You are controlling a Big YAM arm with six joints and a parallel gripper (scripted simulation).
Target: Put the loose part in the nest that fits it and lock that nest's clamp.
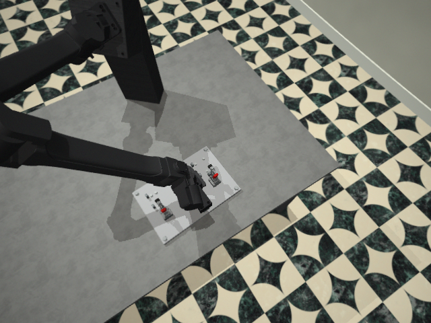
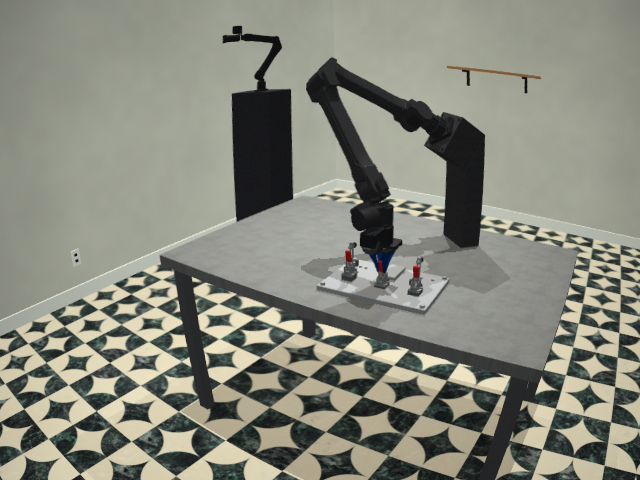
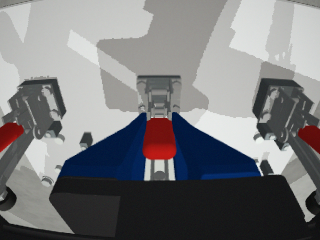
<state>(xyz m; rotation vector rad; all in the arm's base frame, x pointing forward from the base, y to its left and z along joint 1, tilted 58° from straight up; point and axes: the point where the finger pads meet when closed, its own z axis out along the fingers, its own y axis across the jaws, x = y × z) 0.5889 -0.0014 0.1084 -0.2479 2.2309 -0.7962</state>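
A light fixture plate lies on the grey table and carries three toggle clamps with red handles. My gripper (image 3: 159, 120) hangs straight down over the middle clamp (image 2: 381, 276). Its blue fingers are shut on that clamp's red handle (image 3: 160, 139), which stands roughly upright. The left clamp (image 3: 36, 110) and the right clamp (image 3: 280, 110) stand apart on either side, handles up. In the top view my gripper (image 1: 194, 200) hides the middle clamp. A pale flat part (image 2: 397, 270) seems to lie behind the middle clamp; I cannot tell how it sits.
The arm's black base column (image 2: 464, 186) stands at the table's back right. A second black column (image 2: 262, 152) with a camera arm stands behind the back left corner. The table's front edge runs close to the fixture plate (image 2: 382, 289).
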